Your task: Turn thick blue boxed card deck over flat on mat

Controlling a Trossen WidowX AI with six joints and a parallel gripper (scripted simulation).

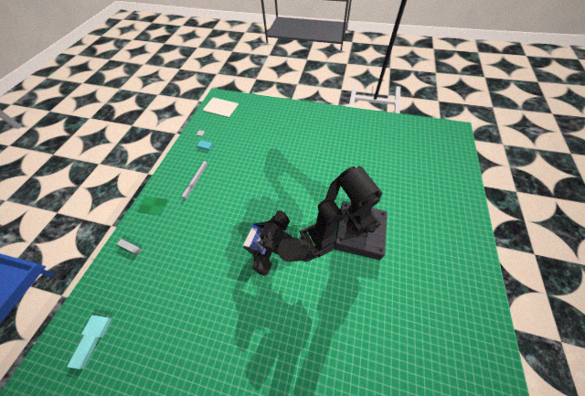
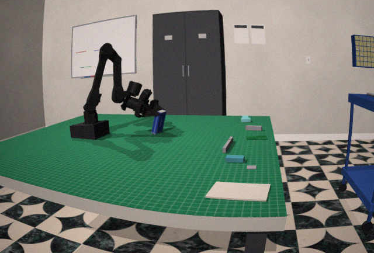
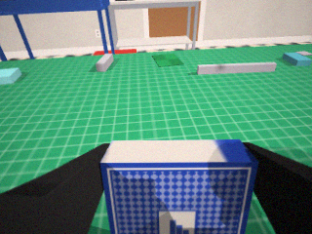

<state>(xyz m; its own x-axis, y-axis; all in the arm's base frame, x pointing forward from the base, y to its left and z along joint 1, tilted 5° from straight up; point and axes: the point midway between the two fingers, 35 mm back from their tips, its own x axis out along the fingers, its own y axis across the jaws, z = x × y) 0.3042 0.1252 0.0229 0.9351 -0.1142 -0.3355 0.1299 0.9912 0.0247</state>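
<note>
Your pincer (image 1: 258,242) (image 2: 159,112) (image 3: 175,150) grasps the tilted blue deck (image 1: 253,237) (image 2: 158,122) (image 3: 178,192).
In the exterior view, your arm (image 1: 326,226) (image 2: 96,82) climbs from its base (image 1: 361,245) (image 2: 83,131) at the left, folds at a high elbow, then drops rightward, the wrist sloping slightly down. The deck stands steeply between both fingers, top leaning right, over the green mat (image 1: 425,287) (image 2: 135,177) (image 3: 146,107); you can't tell whether its lower end touches.
</note>
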